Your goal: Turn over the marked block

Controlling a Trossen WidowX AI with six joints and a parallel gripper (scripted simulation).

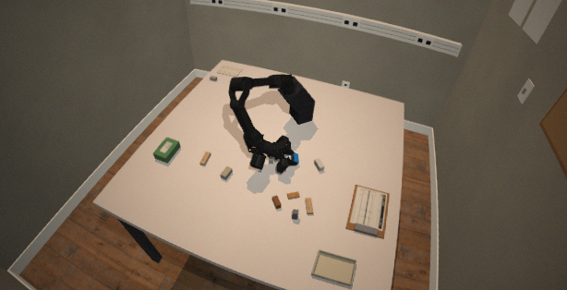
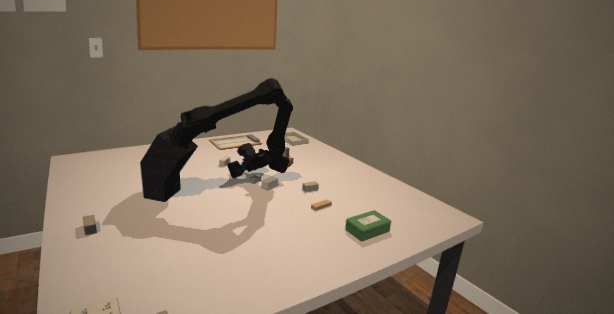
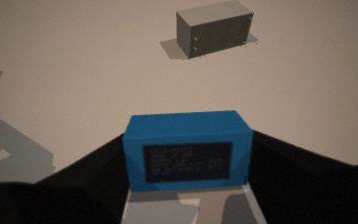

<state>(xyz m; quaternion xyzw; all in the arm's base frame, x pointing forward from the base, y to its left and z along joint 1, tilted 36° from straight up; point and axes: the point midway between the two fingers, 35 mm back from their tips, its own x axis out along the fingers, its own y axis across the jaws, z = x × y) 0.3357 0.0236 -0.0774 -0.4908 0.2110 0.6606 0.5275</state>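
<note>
Block (image 3: 187,150) is clamped in jaws, lifted above desk (image 1: 208,229); black mark faces wrist cam; step is mid-flip, approx; next: rotate wrist so mark points down, then lower flat.

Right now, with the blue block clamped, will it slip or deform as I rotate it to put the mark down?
The blue block looks rigid: its edges stay straight in the gripper. Slipping seems unlikely, since the fingers press two flat side faces. Once set down on a broad flat face, it should rest steadily, not roll.
</note>
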